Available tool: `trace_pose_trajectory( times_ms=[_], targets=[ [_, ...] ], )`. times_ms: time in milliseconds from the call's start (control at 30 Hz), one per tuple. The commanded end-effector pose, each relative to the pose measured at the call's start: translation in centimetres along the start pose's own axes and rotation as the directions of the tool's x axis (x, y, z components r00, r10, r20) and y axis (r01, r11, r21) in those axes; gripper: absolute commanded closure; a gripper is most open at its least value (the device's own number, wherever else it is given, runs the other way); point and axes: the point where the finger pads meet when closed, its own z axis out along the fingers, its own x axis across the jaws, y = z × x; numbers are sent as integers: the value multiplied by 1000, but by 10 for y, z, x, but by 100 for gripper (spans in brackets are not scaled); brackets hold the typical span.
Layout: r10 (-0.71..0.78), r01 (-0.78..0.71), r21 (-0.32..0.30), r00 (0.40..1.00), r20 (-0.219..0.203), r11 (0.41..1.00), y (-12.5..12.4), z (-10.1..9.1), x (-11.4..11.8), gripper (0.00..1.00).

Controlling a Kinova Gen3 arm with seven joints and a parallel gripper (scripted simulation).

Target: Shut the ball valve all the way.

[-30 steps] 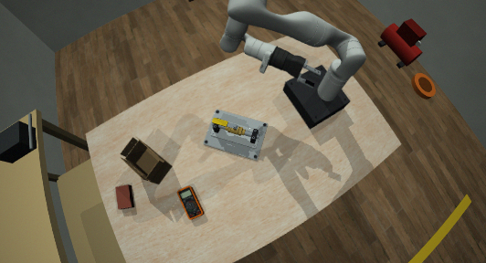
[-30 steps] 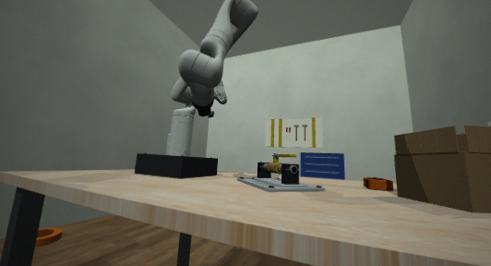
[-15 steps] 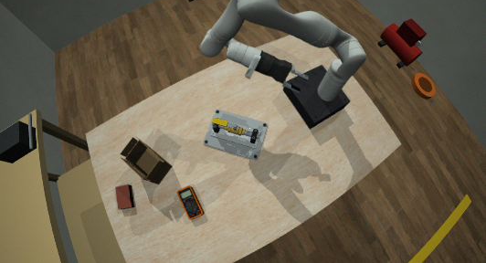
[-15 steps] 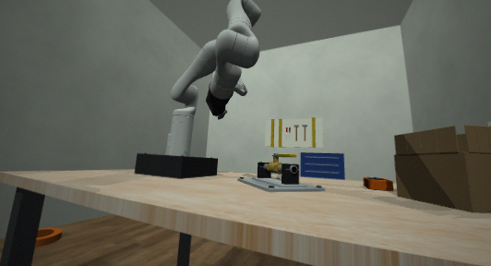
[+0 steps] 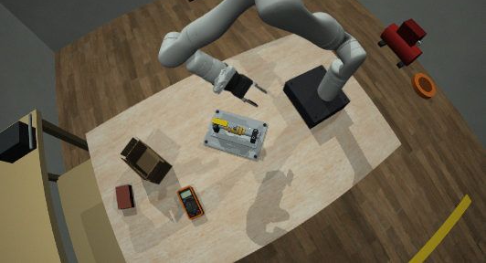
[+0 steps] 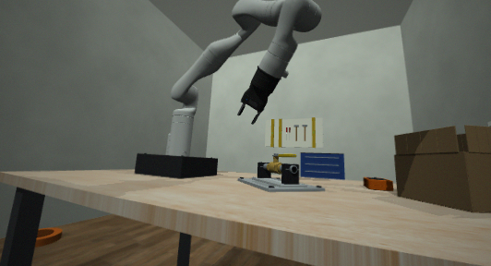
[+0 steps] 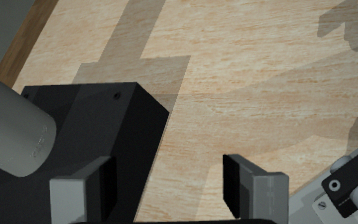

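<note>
Ball valve (image 5: 238, 131) bolted on a grey plate (image 5: 215, 143) near the middle of the table (image 5: 320, 163), so fixed while the yellow handle (image 5: 219, 121) turns. Gripper (image 5: 255, 93) high above the table, between valve and black base (image 5: 297, 103), not yet over the handle. Jaws wide open and empty, probably ready to fit around the lever.

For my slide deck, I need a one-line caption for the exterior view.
Arm's open gripper, jaws empty, hangs above the yellow-handled ball valve on its gray plate.
</note>
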Motion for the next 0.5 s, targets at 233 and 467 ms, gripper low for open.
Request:
trace_pose_trajectory(
  times_ms=[233, 467],
  targets=[
    [-383, 271, -464, 909, -164, 843, 43, -42, 82, 0],
    [-507, 316, -602, 844, -175, 733, 57, -60, 113, 0]
  ],
)
